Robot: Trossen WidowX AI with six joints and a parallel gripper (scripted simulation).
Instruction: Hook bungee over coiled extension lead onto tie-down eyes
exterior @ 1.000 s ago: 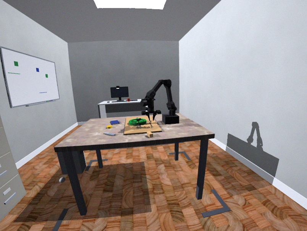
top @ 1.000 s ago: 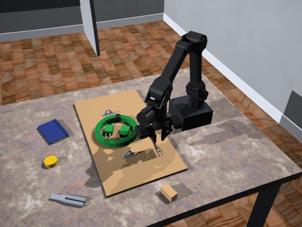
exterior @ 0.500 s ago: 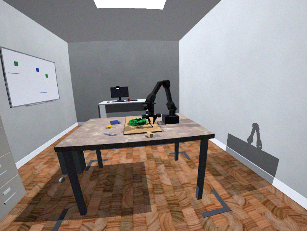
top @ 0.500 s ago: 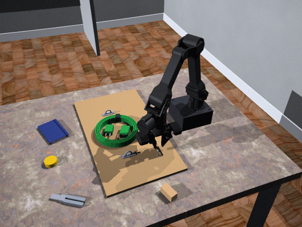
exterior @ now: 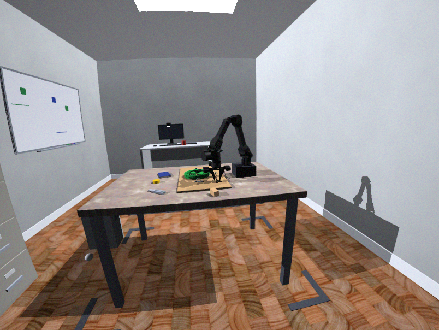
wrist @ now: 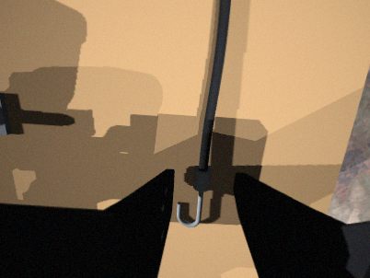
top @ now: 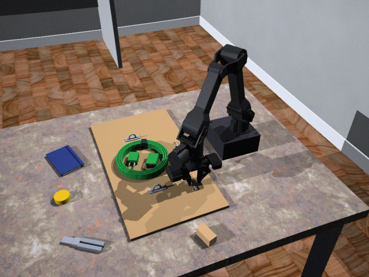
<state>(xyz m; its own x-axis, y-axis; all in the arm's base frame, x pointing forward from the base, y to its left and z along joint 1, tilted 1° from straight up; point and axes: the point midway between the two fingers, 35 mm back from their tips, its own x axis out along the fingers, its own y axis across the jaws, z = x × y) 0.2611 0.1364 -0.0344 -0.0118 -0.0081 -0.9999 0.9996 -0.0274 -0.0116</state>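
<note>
The green coiled extension lead (top: 142, 160) lies flat on the tan board (top: 166, 205), with two green plugs inside it. One tie-down eye (top: 131, 137) sits beyond the coil and the other (top: 157, 188) in front of it. The dark bungee cord (wrist: 215, 87) lies on the board to the right of the coil, with one metal hook (top: 193, 185) near the front and the other hook (top: 176, 144) at the back. My gripper (top: 194, 180) is low over the front hook (wrist: 190, 214). Its fingers stand open on either side of the hook's collar, with gaps on both sides. The near eye also shows at the left edge of the wrist view (wrist: 9, 119).
A blue notebook (top: 64, 160), a yellow disc (top: 62, 196) and a grey tool (top: 82, 244) lie left of the board. A small wooden block (top: 206, 234) sits near the table's front edge. The arm's black base (top: 235, 138) stands right of the board.
</note>
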